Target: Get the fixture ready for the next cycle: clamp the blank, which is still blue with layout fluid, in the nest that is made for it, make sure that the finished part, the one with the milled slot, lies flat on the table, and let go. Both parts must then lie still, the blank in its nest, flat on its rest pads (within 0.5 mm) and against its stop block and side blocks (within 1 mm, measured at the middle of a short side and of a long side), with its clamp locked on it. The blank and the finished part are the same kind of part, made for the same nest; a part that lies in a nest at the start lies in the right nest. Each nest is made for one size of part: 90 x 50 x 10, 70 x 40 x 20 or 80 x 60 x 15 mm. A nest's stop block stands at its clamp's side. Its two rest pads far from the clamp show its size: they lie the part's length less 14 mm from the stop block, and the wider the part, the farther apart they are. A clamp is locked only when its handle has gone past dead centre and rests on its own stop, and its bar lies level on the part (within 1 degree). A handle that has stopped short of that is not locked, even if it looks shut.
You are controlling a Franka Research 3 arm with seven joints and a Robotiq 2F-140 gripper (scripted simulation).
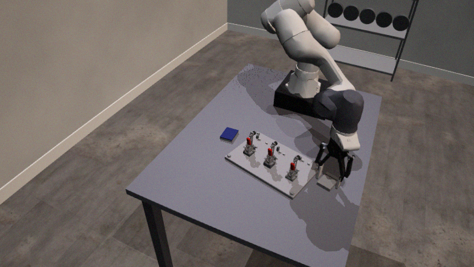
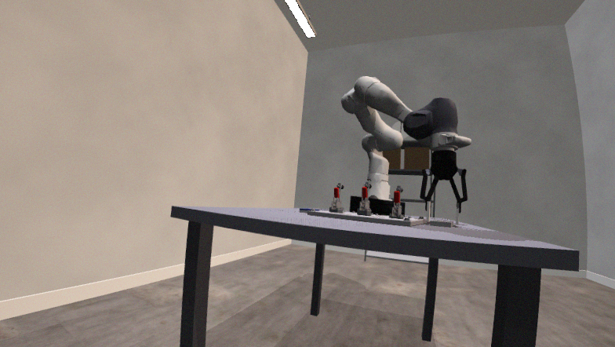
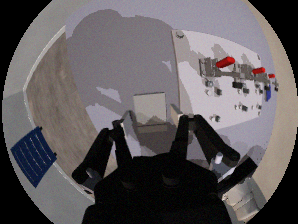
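The blue blank (image 1: 229, 133) lies flat on the table to the left of the fixture plate (image 1: 270, 164); it also shows as a small blue spot in the wrist view (image 3: 268, 94). The grey finished part (image 1: 327, 182) lies on the table just off the plate's right end, and shows in the wrist view (image 3: 149, 107). My gripper (image 1: 329, 180) points straight down over it, open, with a finger on each side of the part and a gap to it (image 3: 154, 125). All three nests on the plate look bare. I cannot make out the part's slot.
Three toggle clamps with red handles (image 1: 249, 145) (image 1: 270, 156) (image 1: 292, 169) stand upright on the plate. The robot base (image 1: 298, 96) is at the table's back. The table's right edge is close to the gripper. A shelf rack (image 1: 368, 19) stands behind.
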